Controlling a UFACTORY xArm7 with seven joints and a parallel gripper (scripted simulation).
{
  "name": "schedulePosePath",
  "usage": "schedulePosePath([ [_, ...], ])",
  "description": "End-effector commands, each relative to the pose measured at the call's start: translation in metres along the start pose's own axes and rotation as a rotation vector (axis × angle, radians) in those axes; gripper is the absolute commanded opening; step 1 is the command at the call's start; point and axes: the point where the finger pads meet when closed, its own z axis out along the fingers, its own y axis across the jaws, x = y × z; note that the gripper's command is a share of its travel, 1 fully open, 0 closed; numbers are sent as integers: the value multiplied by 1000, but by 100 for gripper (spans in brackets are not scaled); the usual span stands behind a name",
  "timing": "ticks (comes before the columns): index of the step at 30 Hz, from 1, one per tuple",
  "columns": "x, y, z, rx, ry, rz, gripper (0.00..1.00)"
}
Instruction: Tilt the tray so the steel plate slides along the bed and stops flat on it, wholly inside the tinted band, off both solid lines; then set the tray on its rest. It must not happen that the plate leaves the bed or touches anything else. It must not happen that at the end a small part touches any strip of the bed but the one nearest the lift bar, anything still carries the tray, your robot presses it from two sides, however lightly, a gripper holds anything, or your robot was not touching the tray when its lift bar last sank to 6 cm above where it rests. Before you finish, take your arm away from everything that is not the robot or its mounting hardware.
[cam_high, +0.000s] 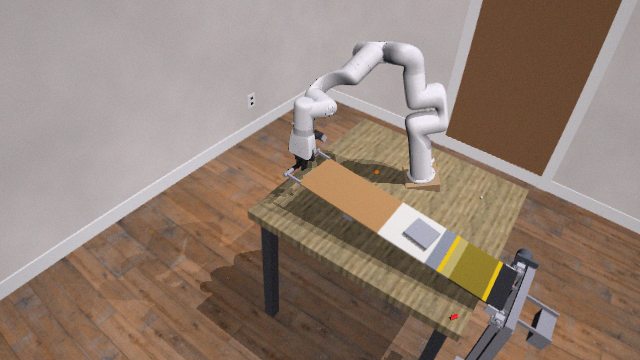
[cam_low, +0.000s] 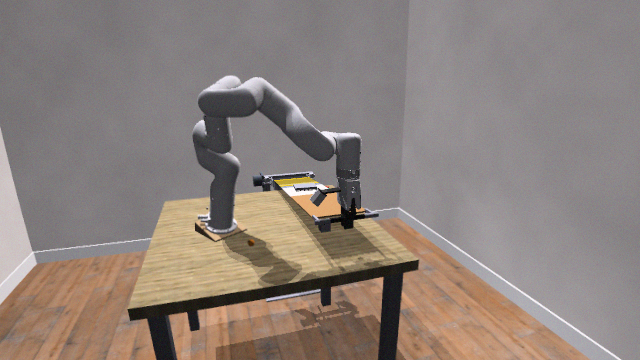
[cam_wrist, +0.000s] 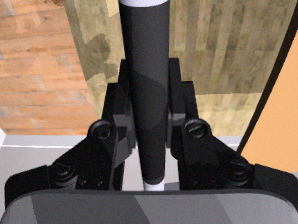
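The long tray (cam_high: 350, 192) (cam_low: 327, 206) lies across the table, hinged at its far end. Its bed runs brown, white, grey, then an olive tinted band (cam_high: 472, 267) between two solid yellow lines (cam_high: 448, 254) (cam_high: 492, 281). The steel plate (cam_high: 421, 233) (cam_low: 305, 187) lies flat on the white part, short of the first yellow line. My gripper (cam_high: 300, 167) (cam_low: 348, 220) (cam_wrist: 150, 78) is shut on the tray's handle bar (cam_high: 291, 175) (cam_low: 367, 214) (cam_wrist: 148, 43) and holds that end a little above the table.
The arm's base (cam_high: 421, 175) (cam_low: 220, 225) stands on the table behind the tray. A small orange ball (cam_high: 376, 172) (cam_low: 251, 242) lies near it. A grey pivot stand (cam_high: 510, 305) holds the tray's far end beyond the table edge. A red mark (cam_high: 454, 316) lies at the table corner.
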Motion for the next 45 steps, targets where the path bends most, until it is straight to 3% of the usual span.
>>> schedulePosePath([
  [1, -1, 3, -29, 3, -4, 0, 0],
  [3, -1, 9, -66, 3, -4, 0, 0],
  [5, -1, 13, -85, 3, -4, 0, 0],
  [6, -1, 12, -80, 3, -4, 0, 0],
  [9, -1, 3, -29, 3, -4, 0, 0],
  [11, -1, 0, -10, 3, -4, 0, 0],
  [33, -1, -1, 0, 3, -4, 0, 0],
  [38, -1, 11, -76, 3, -4, 0, 0],
  [39, -1, 12, -81, 3, -4, 0, 0],
  [40, -1, 11, -76, 3, -4, 0, 0],
  [43, -1, 2, -24, 3, -4, 0, 0],
  [45, -1, 0, -5, 3, -4, 0, 0],
])
